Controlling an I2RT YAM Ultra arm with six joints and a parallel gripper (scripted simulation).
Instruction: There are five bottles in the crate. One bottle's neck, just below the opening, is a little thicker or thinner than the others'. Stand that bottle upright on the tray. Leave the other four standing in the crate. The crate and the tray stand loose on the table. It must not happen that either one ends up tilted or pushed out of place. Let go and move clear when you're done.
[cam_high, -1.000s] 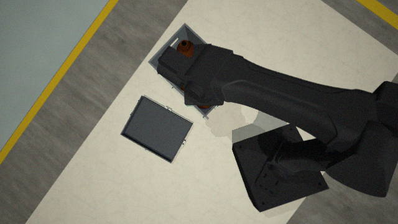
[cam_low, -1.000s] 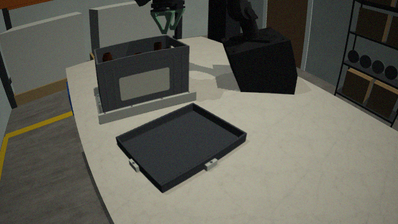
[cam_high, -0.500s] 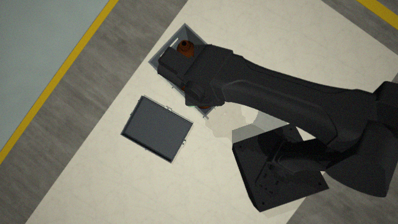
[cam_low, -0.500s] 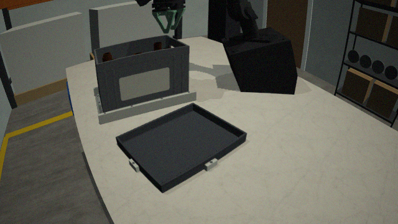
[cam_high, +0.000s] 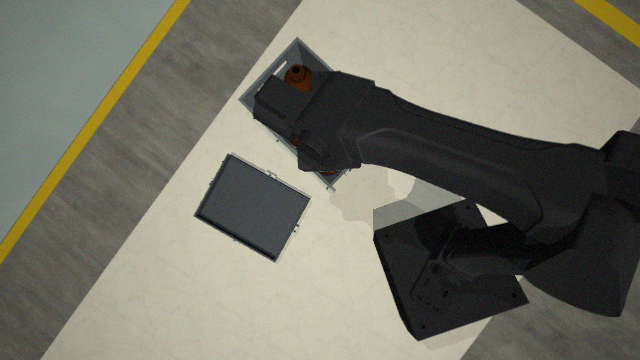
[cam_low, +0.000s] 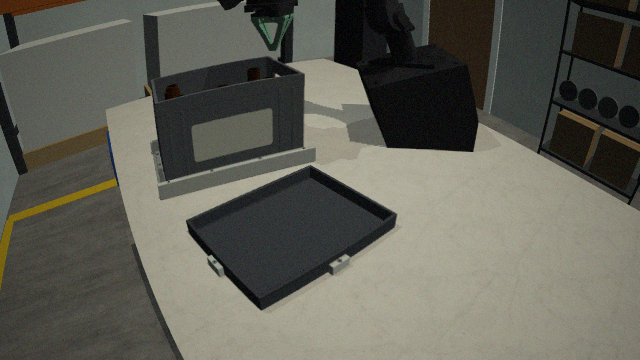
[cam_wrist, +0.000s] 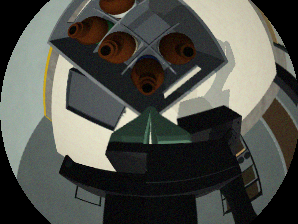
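Above crate's (cam_high: 245, 101) (cam_low: 227, 92) (cam_wrist: 87, 65) rim, pincer (cam_low: 272, 49) (cam_wrist: 150, 110) closed, nothing gripped; tray (cam_high: 252, 207) (cam_low: 292, 235) (cam_wrist: 95, 99) just beside crate, gap between edges.

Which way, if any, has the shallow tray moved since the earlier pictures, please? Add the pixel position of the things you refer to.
No: the shallow tray (cam_high: 252, 207) (cam_low: 295, 235) (cam_wrist: 94, 100) sits at the same spot beside the crate (cam_high: 246, 98) (cam_low: 175, 135) (cam_wrist: 100, 70).
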